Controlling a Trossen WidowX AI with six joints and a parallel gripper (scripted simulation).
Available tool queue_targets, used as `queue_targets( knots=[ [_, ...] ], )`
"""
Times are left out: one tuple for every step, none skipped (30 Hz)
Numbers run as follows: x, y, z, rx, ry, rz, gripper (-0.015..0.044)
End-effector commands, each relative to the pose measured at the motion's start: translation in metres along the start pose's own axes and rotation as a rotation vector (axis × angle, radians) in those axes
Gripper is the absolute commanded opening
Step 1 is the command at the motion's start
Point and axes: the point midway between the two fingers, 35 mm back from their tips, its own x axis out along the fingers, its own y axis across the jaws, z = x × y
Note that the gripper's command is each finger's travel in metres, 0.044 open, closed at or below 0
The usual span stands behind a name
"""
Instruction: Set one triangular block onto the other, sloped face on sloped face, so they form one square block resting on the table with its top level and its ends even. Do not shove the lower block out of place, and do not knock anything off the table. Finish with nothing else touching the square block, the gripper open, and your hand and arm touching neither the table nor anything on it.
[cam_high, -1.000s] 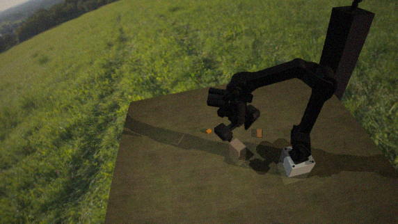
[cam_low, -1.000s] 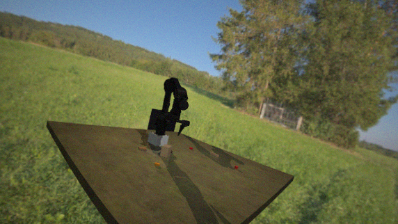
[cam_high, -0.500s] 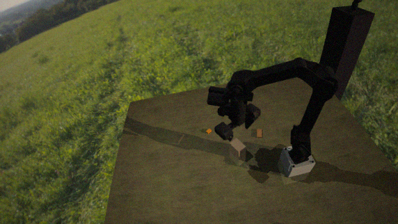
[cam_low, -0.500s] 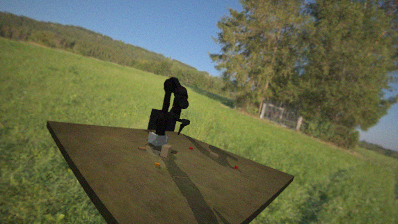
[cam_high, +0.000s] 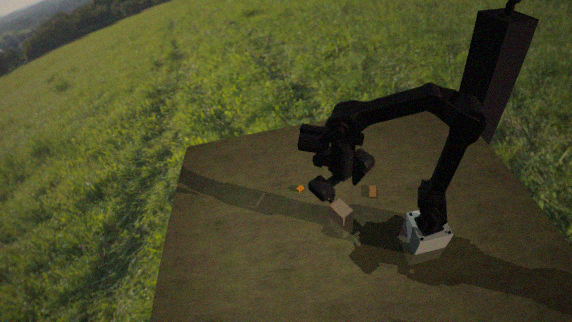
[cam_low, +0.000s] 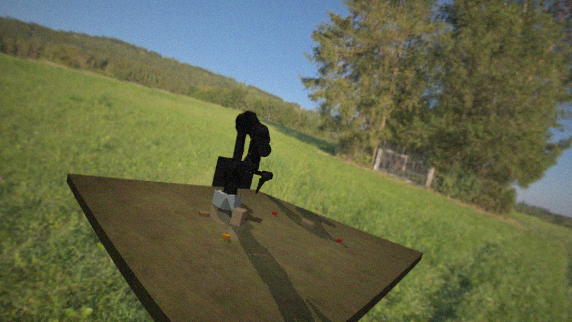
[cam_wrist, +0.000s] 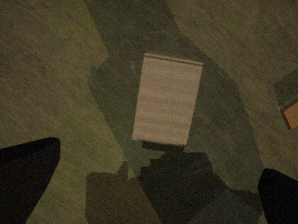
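The two triangular blocks appear together as one pale pinkish block on the table. Its top looks flat and level. In the wrist view a thin dark line runs along its far edge; the sloped seam and how evenly the ends meet are too small or dark to tell. My gripper is open and empty above the block. Its fingers stand wide to either side in the wrist view, with visible space between them and the block.
A small orange piece and a brown-orange piece lie around the block. Two small red pieces lie farther off. The arm's pale base stands near the block.
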Motion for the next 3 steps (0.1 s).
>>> queue_targets(
  knots=[
    [0.0007, -0.0001, -0.0001, 0.000, 0.000, 0.000, 0.0440],
    [0.0007, -0.0001, -0.0001, 0.000, 0.000, 0.000, 0.0440],
    [0.0007, -0.0001, -0.0001, 0.000, 0.000, 0.000, 0.0440]
  ],
)
